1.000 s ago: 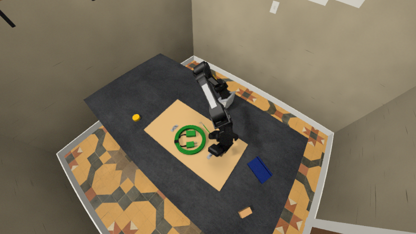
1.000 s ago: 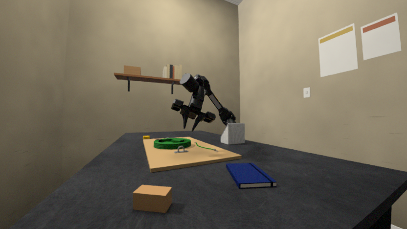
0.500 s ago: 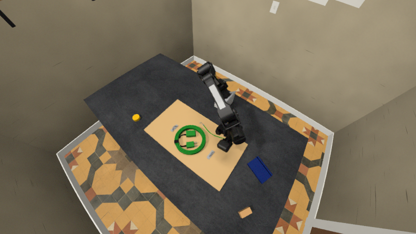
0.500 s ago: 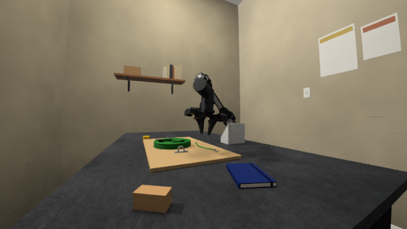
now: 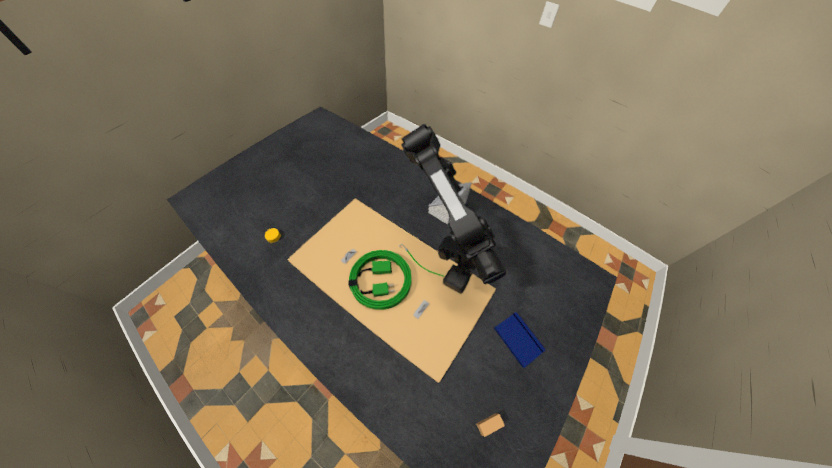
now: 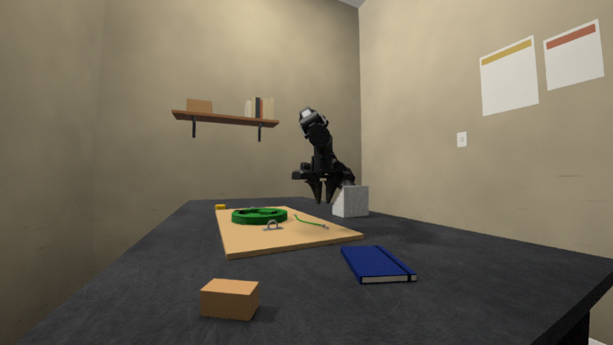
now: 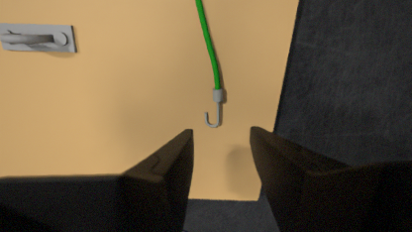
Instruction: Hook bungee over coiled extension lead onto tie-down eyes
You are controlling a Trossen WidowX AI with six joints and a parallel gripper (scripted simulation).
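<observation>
The green coiled extension lead [image 5: 378,273] lies flat on the tan board [image 5: 389,325]; it also shows in the exterior view [image 6: 258,214]. Two grey tie-down eyes [image 5: 349,256] [image 5: 421,309] flank it. The near eye also shows in the exterior view [image 6: 272,225] and the wrist view [image 7: 37,38]. The thin green bungee [image 5: 421,264] lies loose on the board beside the coil, not over it, with neither hook on an eye. My gripper [image 5: 456,279] hovers above the bungee's near end, fingers apart and empty. In the wrist view the bungee's grey hook [image 7: 214,114] lies just ahead of the fingertips.
A yellow puck [image 5: 272,235] sits left of the board. A blue notebook [image 5: 519,339] and a tan block [image 5: 489,424] lie toward the table's near end. The arm's white base block [image 6: 350,200] stands behind the board.
</observation>
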